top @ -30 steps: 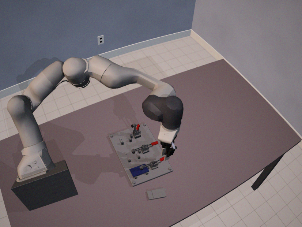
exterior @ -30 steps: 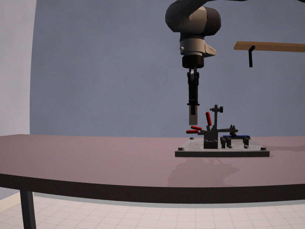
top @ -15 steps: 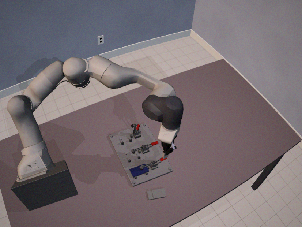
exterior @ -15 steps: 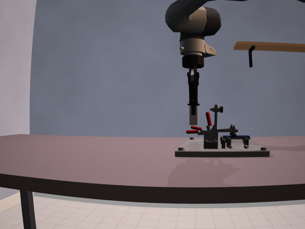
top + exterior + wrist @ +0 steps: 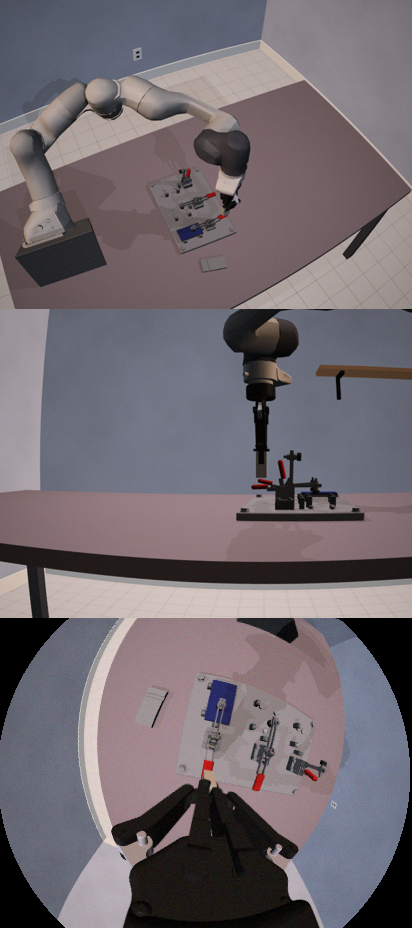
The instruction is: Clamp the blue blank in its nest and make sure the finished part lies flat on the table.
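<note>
Evidently the blue blank [image 5: 187,233], low in the frame, is rigid and already nested under its clamp bar. Only the red handle [image 5: 222,217] is left to be pressed, best at its tip, and the gripper [image 5: 261,471] is held fully closed and empty above it.

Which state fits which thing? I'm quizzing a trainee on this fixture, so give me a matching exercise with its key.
Things:
1. blue blank
2. grey finished part
3. far clamp handle
4. claw

States:
A. standing up
B. flat on the table, off the plate
C. shut, holding nothing, above a red handle
D. in a nest, under a clamp bar

Pairs: 1-D, 2-B, 3-A, 4-C
</note>
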`<state>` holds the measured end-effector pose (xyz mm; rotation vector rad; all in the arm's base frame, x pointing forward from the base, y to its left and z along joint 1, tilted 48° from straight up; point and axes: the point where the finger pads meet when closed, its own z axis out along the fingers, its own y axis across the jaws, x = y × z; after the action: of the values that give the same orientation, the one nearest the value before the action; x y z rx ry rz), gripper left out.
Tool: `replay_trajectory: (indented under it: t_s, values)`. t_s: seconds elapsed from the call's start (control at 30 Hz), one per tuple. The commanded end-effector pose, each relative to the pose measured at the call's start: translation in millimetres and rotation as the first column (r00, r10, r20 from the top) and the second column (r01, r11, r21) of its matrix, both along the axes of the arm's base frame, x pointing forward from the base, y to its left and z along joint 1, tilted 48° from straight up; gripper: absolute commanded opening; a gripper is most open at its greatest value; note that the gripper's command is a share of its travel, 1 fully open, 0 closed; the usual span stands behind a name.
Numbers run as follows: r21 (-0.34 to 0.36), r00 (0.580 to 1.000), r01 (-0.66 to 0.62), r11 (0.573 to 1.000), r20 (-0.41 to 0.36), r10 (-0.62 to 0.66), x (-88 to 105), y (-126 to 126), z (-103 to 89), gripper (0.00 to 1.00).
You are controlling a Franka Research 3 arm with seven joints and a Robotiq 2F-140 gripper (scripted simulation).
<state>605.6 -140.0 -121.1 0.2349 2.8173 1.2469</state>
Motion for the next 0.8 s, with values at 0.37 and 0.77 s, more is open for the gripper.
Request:
replay_trajectory:
  t_s: [0.37, 0.77]
  values:
    - [0.000, 1.000, -0.001, 1.000, -0.005, 0.001, -1.2, -0.3, -0.1, 0.00]
    - [0.000, 1.000, -0.001, 1.000, -0.005, 0.001, -4.3, 0.0, -0.3, 0.00]
